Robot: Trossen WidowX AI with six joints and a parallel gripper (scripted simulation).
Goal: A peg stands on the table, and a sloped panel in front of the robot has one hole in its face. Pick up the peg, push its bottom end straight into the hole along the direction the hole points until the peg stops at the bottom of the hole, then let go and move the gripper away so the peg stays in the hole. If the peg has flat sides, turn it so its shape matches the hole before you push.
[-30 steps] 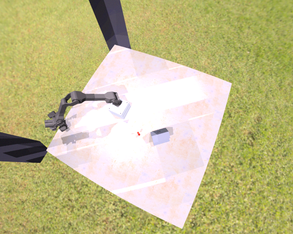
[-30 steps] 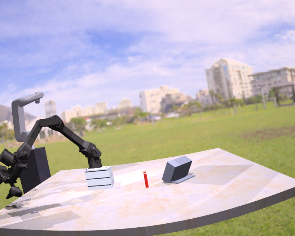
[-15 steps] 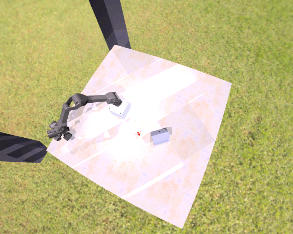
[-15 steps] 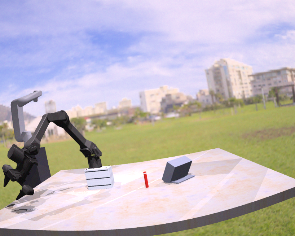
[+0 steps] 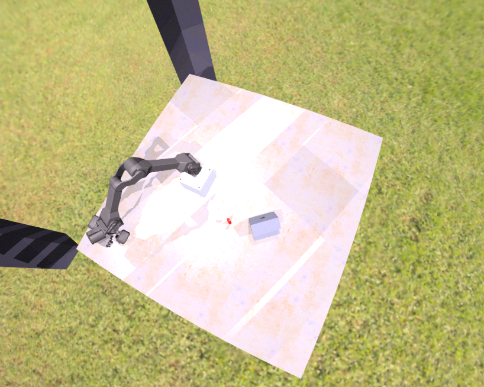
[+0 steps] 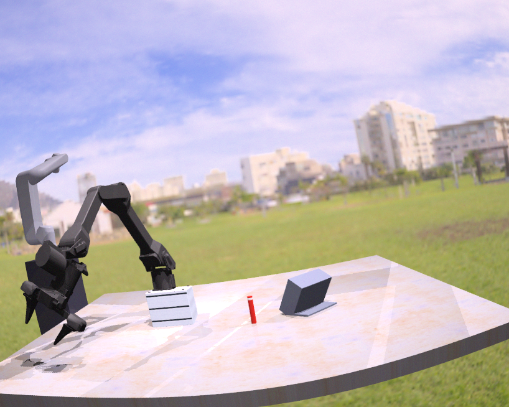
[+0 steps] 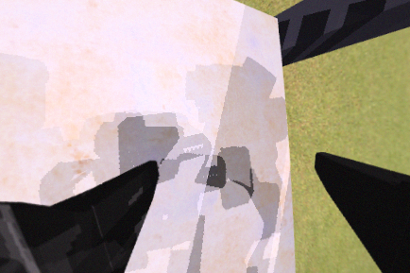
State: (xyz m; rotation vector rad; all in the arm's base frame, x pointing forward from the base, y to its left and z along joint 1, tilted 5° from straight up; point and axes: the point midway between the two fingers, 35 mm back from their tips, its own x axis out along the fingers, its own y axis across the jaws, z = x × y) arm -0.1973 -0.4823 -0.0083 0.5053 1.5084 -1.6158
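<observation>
A slim red peg [image 5: 229, 221] [image 6: 251, 310] stands upright on the table, between the arm's white base block and the sloped panel. The grey sloped panel block [image 5: 264, 226] [image 6: 306, 291] stands beyond the peg; a small dark hole [image 5: 263, 218] shows on its face in the top view. In the exterior view the hole is not visible. My gripper [image 6: 42, 333] [image 7: 235, 164] is open and empty. It points down above the table's near-left corner, far from the peg and the panel. The wrist view shows neither the peg nor the panel.
The white base block [image 5: 198, 183] [image 6: 171, 307] carries the arm. The table [image 5: 276, 287] [image 6: 316, 350] [image 7: 94, 26] ends close to my gripper, with grass beyond. A dark post [image 5: 25, 243] [image 7: 350, 12] stands outside that corner, and another dark post [image 5: 186, 37] beyond the opposite corner. A grey bent pole [image 6: 28, 205] rises behind the arm.
</observation>
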